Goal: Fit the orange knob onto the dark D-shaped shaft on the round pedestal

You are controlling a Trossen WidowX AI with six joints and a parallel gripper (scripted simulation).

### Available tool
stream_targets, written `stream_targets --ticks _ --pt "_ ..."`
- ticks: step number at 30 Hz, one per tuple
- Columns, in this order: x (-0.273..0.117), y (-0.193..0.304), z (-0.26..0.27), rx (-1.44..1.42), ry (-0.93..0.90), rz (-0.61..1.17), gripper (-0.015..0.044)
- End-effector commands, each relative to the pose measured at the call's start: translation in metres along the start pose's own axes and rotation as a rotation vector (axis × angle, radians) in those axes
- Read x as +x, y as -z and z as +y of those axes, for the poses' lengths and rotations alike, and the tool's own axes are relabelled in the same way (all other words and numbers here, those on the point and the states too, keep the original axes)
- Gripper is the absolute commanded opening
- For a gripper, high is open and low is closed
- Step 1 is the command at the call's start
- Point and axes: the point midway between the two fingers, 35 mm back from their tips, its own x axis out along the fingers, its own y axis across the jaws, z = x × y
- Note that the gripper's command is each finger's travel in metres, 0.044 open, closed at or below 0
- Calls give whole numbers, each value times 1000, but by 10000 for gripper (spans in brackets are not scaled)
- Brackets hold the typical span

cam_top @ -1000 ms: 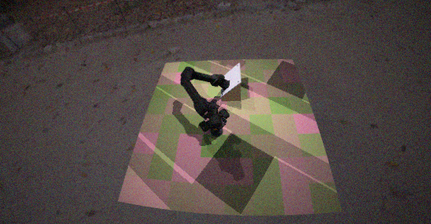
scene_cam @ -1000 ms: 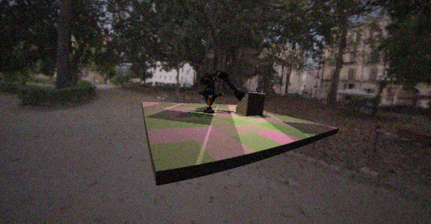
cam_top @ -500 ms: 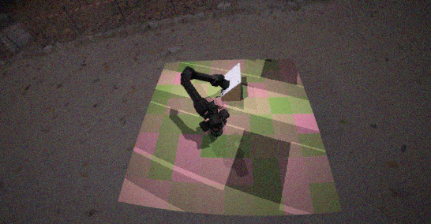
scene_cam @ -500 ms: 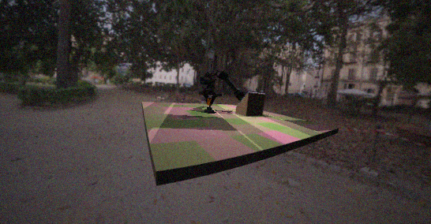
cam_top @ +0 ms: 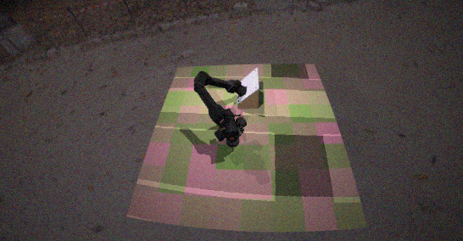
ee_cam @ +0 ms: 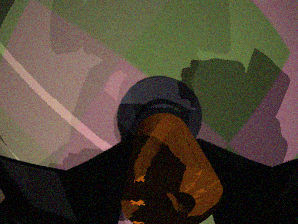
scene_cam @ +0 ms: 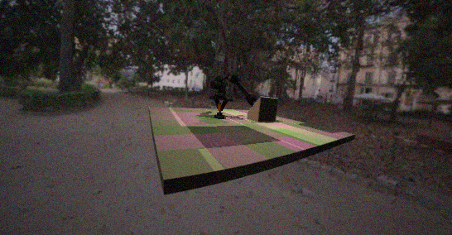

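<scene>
The orange knob is held between the fingers of my gripper, which points down over the round pedestal. The dark round pedestal stands on the patchwork table. In the wrist view the knob's near end overlaps the pedestal's middle, with a dark curved edge around it. In the exterior view the knob is upright and close above or against the pedestal. The shaft is hidden, and I cannot tell how far down the knob sits or how its flat side lies.
A wedge-shaped block with a pale sloping face stands behind the gripper, beside the arm's base. The table has a pink, green and dark patchwork pattern, with shadows of the arm across it.
</scene>
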Motion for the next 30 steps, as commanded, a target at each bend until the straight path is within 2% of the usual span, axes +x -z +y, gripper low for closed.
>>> stream_targets --ticks 1,22,30 --pt "1 0 1 -4 0 0 0" --pt "-3 -1 -2 -4 0 0 0" --pt "-5 -2 -4 -210 0 0 0"
